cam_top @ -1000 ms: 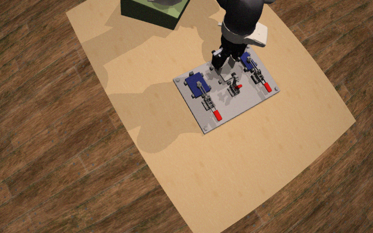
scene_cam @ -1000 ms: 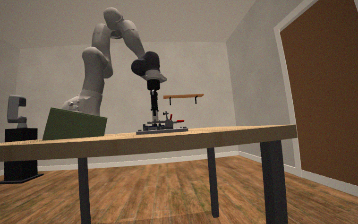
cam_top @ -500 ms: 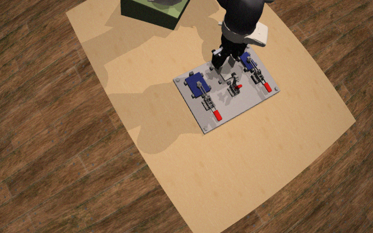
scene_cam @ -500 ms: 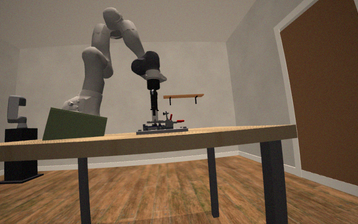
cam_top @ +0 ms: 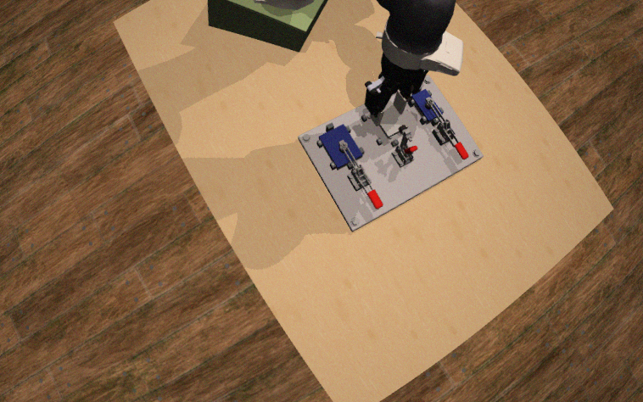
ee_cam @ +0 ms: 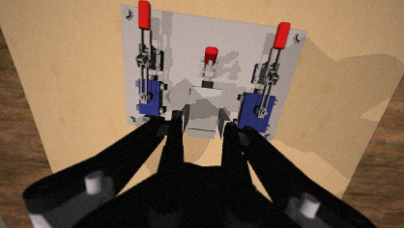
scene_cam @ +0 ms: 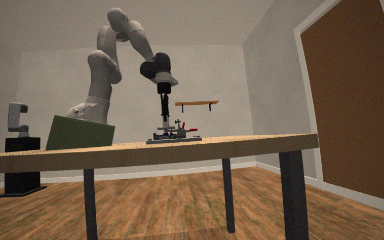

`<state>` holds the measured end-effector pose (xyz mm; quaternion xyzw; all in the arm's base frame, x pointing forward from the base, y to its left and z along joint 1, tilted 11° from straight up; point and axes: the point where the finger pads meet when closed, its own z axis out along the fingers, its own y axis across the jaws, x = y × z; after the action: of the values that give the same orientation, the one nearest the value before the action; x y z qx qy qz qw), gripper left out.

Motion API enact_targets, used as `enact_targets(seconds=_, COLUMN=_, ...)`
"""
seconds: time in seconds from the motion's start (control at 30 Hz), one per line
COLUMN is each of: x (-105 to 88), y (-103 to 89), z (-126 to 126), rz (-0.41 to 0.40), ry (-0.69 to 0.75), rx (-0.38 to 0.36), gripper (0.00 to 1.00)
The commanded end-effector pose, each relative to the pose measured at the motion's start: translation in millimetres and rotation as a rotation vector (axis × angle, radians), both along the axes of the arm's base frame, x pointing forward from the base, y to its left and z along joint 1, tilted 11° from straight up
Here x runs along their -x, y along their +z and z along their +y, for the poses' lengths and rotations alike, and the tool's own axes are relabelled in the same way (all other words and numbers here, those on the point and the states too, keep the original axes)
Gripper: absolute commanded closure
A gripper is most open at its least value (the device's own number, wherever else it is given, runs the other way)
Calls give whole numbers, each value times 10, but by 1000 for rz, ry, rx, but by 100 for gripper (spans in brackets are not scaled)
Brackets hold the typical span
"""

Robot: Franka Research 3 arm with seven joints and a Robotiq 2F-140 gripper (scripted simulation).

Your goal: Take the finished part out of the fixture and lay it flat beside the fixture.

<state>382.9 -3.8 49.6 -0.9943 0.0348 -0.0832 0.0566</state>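
a tan wooden table (cam_top: 414,279) (scene_cam: 247,148) (ee_cam: 358,29) stands on dark legs on a brown wood floor (cam_top: 89,279) (scene_cam: 163,202) (ee_cam: 14,116). a flat gray plate (cam_top: 334,184) (scene_cam: 174,141) (ee_cam: 184,29) lies on the table, with a screw in the corners. a big green block with a sloping top (cam_top: 259,27) (scene_cam: 80,133) sits on it too, well apart from the plate.
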Motion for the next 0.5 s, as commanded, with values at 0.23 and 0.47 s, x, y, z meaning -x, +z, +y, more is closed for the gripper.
enact_targets(seconds=0.23, x=103, y=176, z=-4, rz=12, ry=-10, rx=-4, gripper=100)
enact_targets(seconds=0.47, x=115, y=203, z=-7, rz=12, ry=-10, rx=-4, gripper=100)
